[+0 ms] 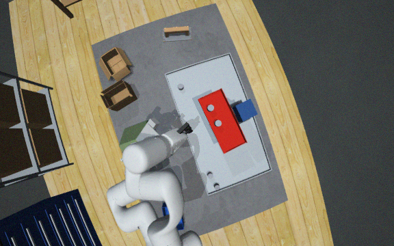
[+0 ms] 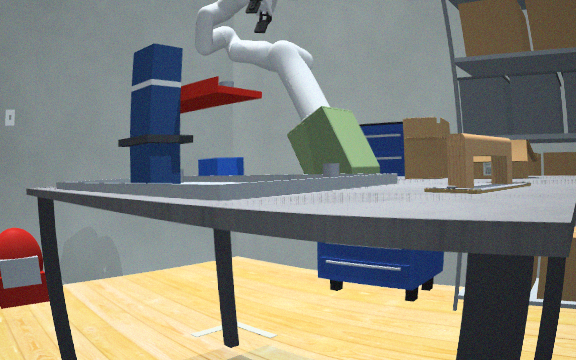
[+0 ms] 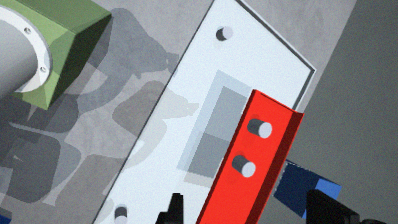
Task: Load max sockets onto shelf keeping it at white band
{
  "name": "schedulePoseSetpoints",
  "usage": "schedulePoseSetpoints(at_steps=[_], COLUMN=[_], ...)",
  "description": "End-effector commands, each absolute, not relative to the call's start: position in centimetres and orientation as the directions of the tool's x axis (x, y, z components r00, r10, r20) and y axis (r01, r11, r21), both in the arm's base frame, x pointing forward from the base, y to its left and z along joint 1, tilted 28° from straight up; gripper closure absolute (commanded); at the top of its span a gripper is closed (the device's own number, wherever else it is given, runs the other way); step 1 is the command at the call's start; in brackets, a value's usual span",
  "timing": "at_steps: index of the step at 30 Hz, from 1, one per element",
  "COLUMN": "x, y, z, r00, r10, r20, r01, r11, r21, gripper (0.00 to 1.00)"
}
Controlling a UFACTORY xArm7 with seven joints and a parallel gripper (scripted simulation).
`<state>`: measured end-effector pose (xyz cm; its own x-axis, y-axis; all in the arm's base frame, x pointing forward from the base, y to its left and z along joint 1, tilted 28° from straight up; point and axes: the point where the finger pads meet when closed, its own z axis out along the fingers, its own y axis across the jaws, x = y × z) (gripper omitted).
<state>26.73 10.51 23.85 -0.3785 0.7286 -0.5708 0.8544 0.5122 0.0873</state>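
Observation:
The red shelf [image 1: 232, 137] [image 2: 235, 94] [image 3: 226, 200] stands out level from the blue post [image 1: 246, 110] [image 2: 155, 117]. Its back edge meets the post close to the white band [image 2: 143, 86]; the post hides part of the joint. Two grey sockets stand upright on the shelf inside its rim: one socket [image 1: 211, 108] [image 3: 264, 129] towards one end, another socket [image 1: 218, 123] [image 3: 248, 169] near the middle. Three sockets are off it: one [image 1: 180, 87] [image 2: 331, 169] [image 3: 225, 33] alone, and two [image 1: 210, 174] [image 1: 217, 186] close together. My gripper [image 1: 187, 128] [image 2: 258, 16] is open and empty, raised beside the shelf.
The three loose sockets stand in a pale, low-rimmed tray [image 1: 200, 76] [image 2: 208, 191] [image 3: 260, 60] under the shelf. A dark collar [image 2: 155, 140] surrounds the post low down. A green block [image 1: 133, 131] [image 2: 333, 140] [image 3: 75, 60], a blue bin [image 2: 220, 166] and a wooden bridge [image 1: 176, 30] [image 2: 480, 142] are outside the tray.

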Motion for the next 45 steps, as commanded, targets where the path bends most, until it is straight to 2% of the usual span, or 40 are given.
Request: schedulePoseSetpoints(at_steps=[1,14,45], x=[24.3,20.9,20.8], y=[11.4,10.3,10.2], z=[28.8,35.7,35.9], r00=[-0.426,-0.363,-0.361], r10=[0.651,0.560,0.559], r20=[-0.628,-0.745,-0.747], r01=[0.745,0.577,0.574], r11=[0.647,0.763,0.764], r21=[0.165,0.292,0.294], gripper=[0.00,0.00,0.00])
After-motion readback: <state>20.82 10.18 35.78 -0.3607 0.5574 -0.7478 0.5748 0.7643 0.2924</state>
